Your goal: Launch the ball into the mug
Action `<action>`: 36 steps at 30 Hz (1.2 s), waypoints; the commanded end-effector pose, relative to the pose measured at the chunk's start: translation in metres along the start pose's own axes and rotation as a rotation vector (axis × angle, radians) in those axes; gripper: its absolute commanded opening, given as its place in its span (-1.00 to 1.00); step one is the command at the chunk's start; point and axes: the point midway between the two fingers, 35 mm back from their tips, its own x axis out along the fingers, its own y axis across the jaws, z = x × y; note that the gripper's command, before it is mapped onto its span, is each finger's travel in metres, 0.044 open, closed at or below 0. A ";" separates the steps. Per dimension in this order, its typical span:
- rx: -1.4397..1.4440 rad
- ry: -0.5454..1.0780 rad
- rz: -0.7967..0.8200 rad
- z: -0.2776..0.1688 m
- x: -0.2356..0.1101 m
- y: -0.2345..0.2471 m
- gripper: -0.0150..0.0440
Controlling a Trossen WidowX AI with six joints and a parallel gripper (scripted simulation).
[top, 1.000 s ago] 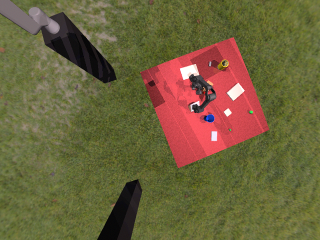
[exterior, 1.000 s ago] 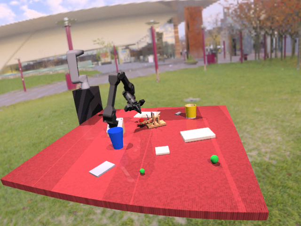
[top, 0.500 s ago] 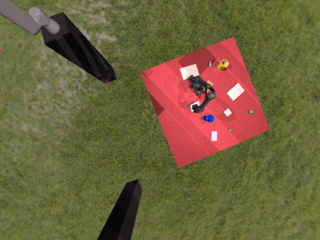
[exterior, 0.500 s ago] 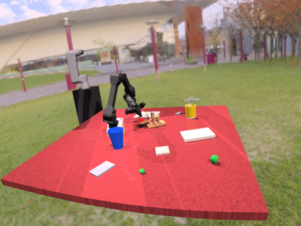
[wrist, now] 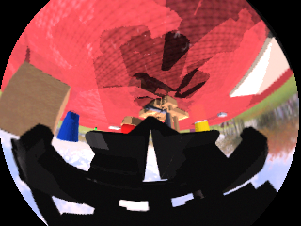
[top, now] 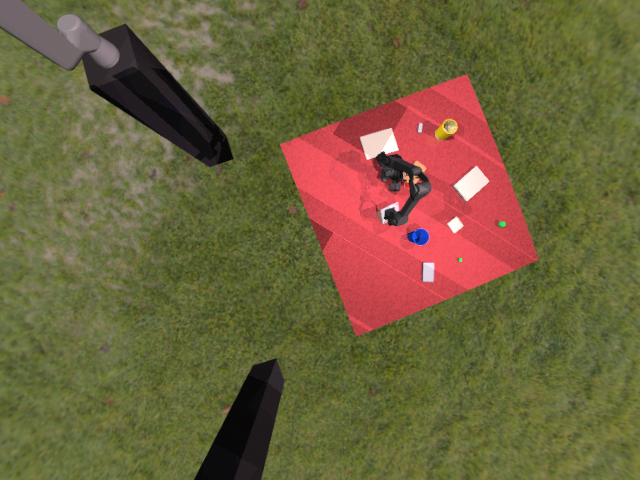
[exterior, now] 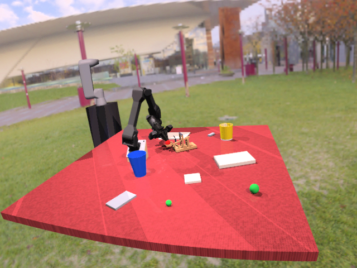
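The wooden catapult [exterior: 184, 144] [top: 417, 164] [wrist: 161, 111] stands near the middle of the red table [exterior: 201, 225] [top: 382, 294]. A red ball [exterior: 167, 142] [wrist: 127, 128] sits at the catapult's left end, in its spoon. The yellow mug [exterior: 226, 131] [top: 446, 128] [wrist: 202, 126] stands upright at the far right of the table, well beyond the catapult. My gripper [exterior: 161, 136] [top: 394, 180] [wrist: 150, 119] is shut and empty. It hangs just above and to the left of the ball and does not hold it.
A blue cup [exterior: 138, 163] [top: 419, 236] [wrist: 70, 126] stands in front of the arm's base. Several white slabs [exterior: 234, 159] [exterior: 192, 177] [exterior: 120, 200] and two green balls [exterior: 254, 188] [exterior: 168, 202] lie on the table. A black post [exterior: 103, 122] stands behind the table.
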 end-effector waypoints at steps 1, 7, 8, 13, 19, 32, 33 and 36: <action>-0.012 0.007 0.004 0.005 0.006 0.003 -0.49; -0.012 0.007 0.004 0.011 0.013 0.004 -0.49; -0.012 0.007 0.004 0.012 0.015 0.005 -0.49; -0.012 0.007 0.004 0.021 0.025 0.006 -0.49; -0.012 0.008 0.005 0.027 0.032 0.007 -0.49; 0.005 -0.003 -0.011 -0.021 -0.097 -0.028 -0.49; 0.009 -0.004 -0.024 -0.014 -0.078 -0.031 -0.40; 0.042 -0.025 -0.026 -0.015 -0.078 -0.035 -0.14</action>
